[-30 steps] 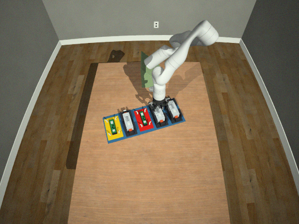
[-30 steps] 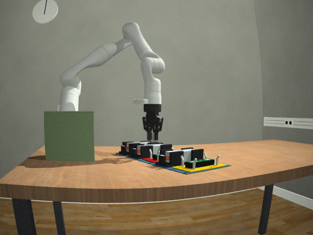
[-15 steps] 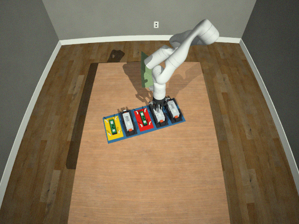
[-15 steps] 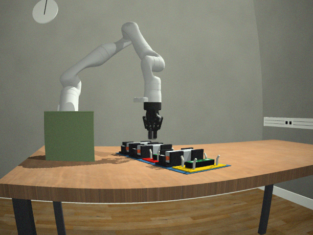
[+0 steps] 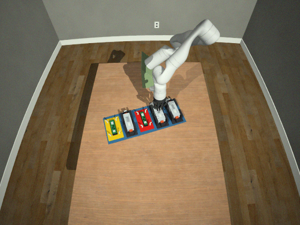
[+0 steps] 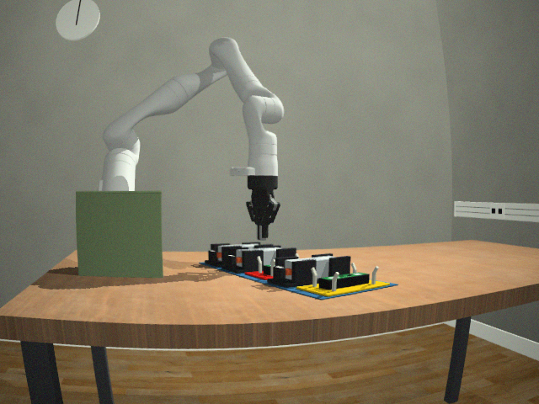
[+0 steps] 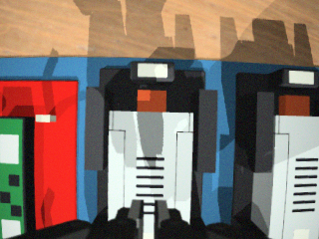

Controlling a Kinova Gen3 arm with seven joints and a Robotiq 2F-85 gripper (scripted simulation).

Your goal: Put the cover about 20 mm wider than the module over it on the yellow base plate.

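The yellow plate (image 5: 113,128) with its green module (image 5: 112,126) lies at the left end of a blue mat. Three white covers sit in black holders: the left cover (image 5: 129,122), the middle cover (image 5: 158,116) and the right cover (image 5: 174,110). My gripper (image 5: 158,107) hangs a little above the far end of the middle cover. In the side view the gripper (image 6: 262,235) is clear of the covers, with its fingers together and nothing between them. In the wrist view the fingers stand close together over the middle cover (image 7: 150,166).
A red plate (image 5: 144,118) with a second green module lies between the left and middle covers. White pegs stand at the corners of the yellow plate (image 6: 348,287). A green box (image 6: 118,233) stands at the back of the table by the arm's base.
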